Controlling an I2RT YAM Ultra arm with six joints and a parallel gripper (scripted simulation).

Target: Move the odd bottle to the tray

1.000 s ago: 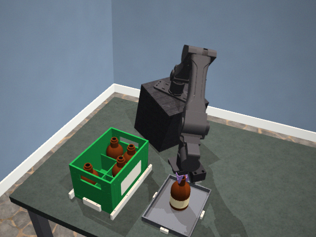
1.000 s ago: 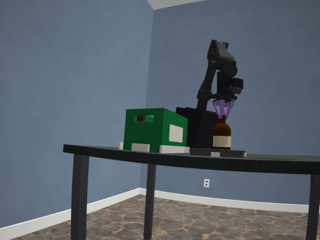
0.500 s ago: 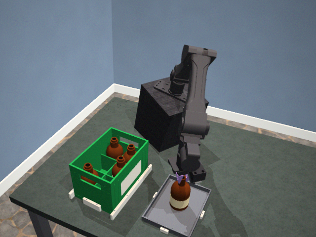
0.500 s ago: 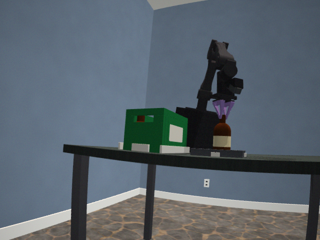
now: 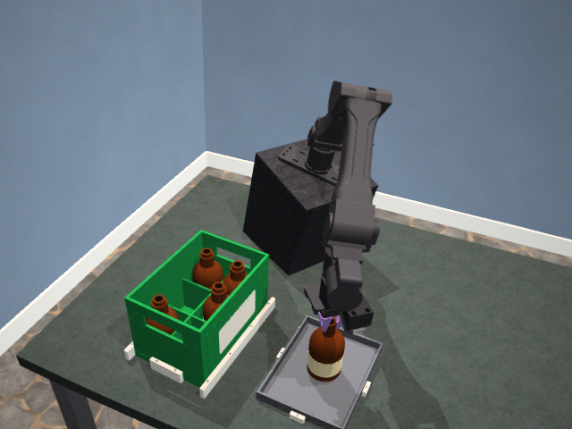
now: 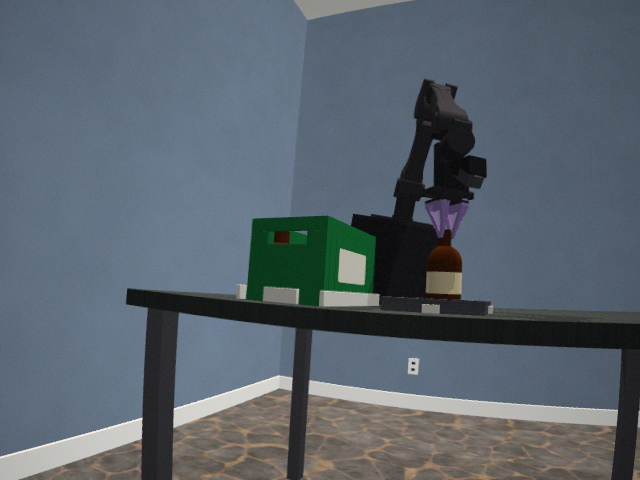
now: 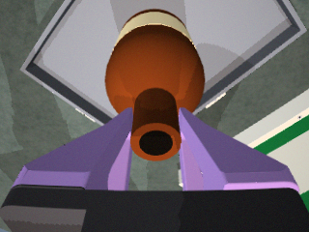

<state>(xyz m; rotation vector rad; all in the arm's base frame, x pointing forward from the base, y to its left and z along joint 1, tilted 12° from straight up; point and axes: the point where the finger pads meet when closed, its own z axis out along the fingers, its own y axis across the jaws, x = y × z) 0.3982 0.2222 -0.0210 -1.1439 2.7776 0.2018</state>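
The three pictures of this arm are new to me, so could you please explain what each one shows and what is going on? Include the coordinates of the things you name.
The machine is a single jointed robot arm (image 5: 357, 152) (image 6: 445, 105), mounted on a dark block on the table. Its gripper (image 5: 331, 323) (image 6: 445, 235) (image 7: 155, 117) has two purple fingers.

The top picture looks down from above. The exterior one looks from the side, at about table height. The wrist one looks from the arm's end past the fingers.

On the table stand a green crate (image 5: 168, 360) (image 6: 286, 268), with four brown bottles visible inside, and a shallow grey tray (image 5: 295, 392) (image 6: 403, 304) (image 7: 63, 43). A fifth bottle (image 5: 325, 346) (image 6: 444, 260) (image 7: 154, 68), with a cream label, stands upright on the tray. The gripper is shut on its neck.
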